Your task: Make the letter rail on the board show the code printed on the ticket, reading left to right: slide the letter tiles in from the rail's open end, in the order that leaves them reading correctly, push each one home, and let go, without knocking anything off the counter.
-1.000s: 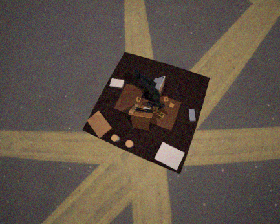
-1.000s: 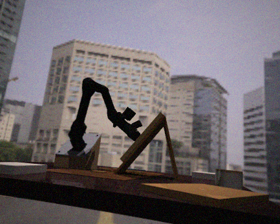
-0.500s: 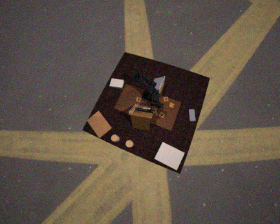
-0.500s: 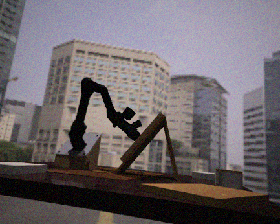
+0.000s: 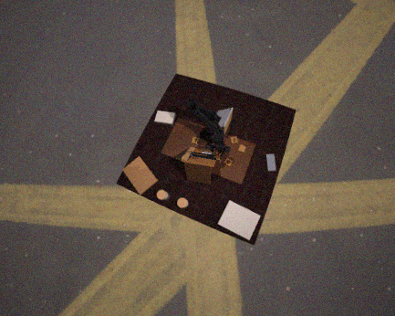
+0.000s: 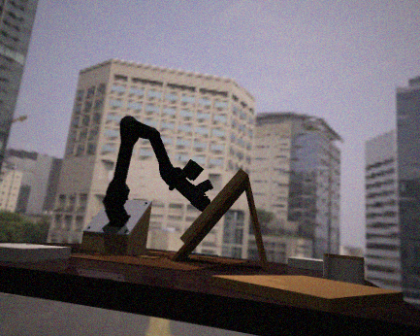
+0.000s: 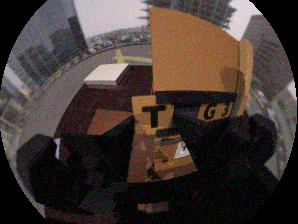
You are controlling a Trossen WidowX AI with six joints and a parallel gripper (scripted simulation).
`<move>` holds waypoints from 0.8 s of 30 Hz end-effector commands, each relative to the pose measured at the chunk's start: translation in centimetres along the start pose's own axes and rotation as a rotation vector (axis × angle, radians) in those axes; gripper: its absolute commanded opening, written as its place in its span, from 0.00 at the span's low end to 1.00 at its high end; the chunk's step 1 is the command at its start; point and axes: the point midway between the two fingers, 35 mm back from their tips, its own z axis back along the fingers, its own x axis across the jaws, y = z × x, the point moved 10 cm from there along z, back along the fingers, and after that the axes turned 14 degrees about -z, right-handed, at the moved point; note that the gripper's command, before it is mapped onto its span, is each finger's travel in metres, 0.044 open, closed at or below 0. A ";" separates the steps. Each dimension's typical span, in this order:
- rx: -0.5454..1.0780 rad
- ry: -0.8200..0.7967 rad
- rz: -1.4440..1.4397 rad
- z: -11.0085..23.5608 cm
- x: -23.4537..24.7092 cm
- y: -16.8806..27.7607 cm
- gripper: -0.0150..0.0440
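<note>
A tan square letter tile marked with a black T (image 7: 154, 117) sits clamped in the black claw (image 7: 174, 137), held against the slanted face of the tan wooden board (image 7: 193, 56). Just beside it on the board's dark letter rail (image 7: 212, 113), another tile reads G (image 7: 212, 112). More small tan tiles (image 5: 242, 148) lie flat on the brown mat around the propped board (image 6: 214, 209).
</note>
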 end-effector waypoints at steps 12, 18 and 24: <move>0.002 -0.003 0.005 0.0 -0.8 -0.1 0.25; 0.002 -0.003 0.005 0.0 -1.1 -0.2 0.25; 0.002 -0.002 0.005 0.0 -1.4 -0.3 0.25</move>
